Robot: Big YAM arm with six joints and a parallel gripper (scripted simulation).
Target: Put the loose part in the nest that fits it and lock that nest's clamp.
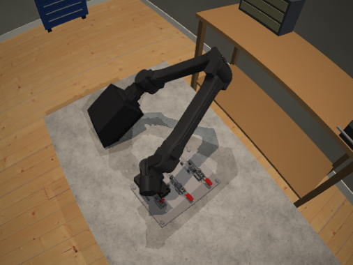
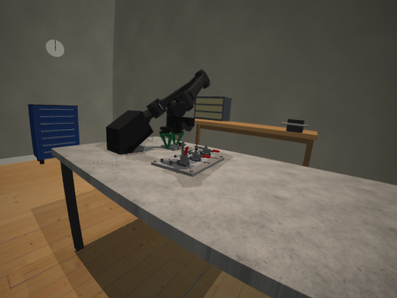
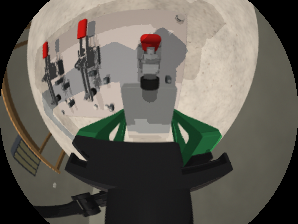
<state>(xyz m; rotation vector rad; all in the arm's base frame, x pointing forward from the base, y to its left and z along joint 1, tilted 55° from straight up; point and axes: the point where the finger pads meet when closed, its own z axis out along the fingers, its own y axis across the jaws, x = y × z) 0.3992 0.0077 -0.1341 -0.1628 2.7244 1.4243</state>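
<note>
My gripper [image 2: 171, 145] [image 3: 148, 112] is shut on a flat grey part [image 3: 149, 115], its green fingers at both sides. The part is level above the inner edge of the fixture plate [image 1: 174, 210] [image 2: 203, 165] [image 3: 116, 31], in line with the end clamp [image 2: 183, 158] [image 3: 149, 62]. That clamp's red handle [image 2: 186, 150] [image 3: 150, 41] stands up; its black tip overlaps the part's far edge in the wrist view. The middle clamp [image 1: 177, 186] [image 3: 88, 62] and far clamp [image 1: 197, 171] [image 3: 52, 72] have red handles lying low, pointing outward. Pads under the part are hidden; contact cannot be told.
The arm and wrist cover the end nest in the top view. A large black box [image 1: 113, 116] [image 2: 127, 132] stands on the table [image 1: 244, 223] [image 2: 274, 204] beyond the fixture. A wooden bench [image 1: 279, 63] [image 2: 255, 127] stands behind.
</note>
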